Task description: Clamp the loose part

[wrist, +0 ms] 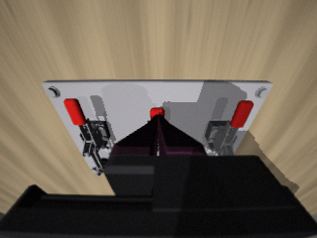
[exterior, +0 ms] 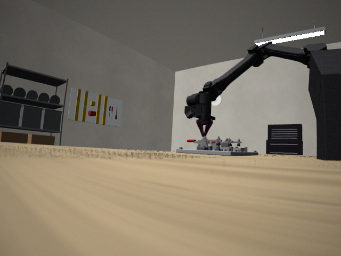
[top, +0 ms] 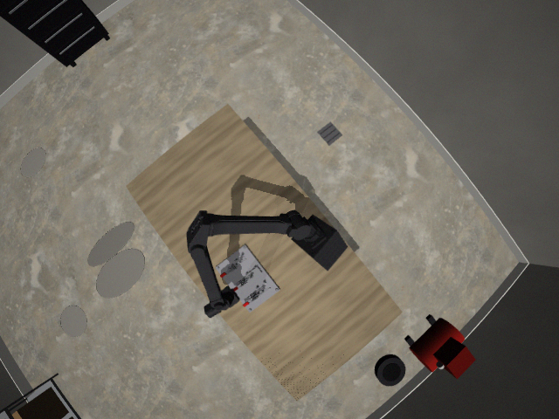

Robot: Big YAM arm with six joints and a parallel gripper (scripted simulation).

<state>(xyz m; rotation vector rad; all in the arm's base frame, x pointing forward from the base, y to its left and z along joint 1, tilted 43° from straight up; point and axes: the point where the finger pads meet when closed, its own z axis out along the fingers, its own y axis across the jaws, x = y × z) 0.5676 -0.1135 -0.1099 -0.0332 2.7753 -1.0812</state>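
Observation:
The fixture plate (top: 271, 287) (exterior: 217, 152) (wrist: 134, 91) carries three clamps with red handles. The left handle (wrist: 74, 111) (top: 245, 304) and right handle (wrist: 242, 114) (top: 223, 274) reach out toward the plate's outer edge. The middle handle (wrist: 157, 112) (top: 235, 288) shows just beyond my fingertips. In the exterior view one red handle (exterior: 191, 140) lies nearly level. My gripper (exterior: 203, 135) (wrist: 158, 119) is shut, points down and has nothing visible between its tips, which are at or just above the middle clamp. Contact cannot be told. The part cannot be made out; my gripper hides the middle nest in the wrist view.
The fixture stands on the wooden table (top: 180, 180) (exterior: 137, 192), near its long edge. The side clamps (wrist: 96, 136) (wrist: 218, 134) stand close on both sides of my fingers. The black arm base (top: 321, 243) (exterior: 327, 110) stands at the opposite long edge.

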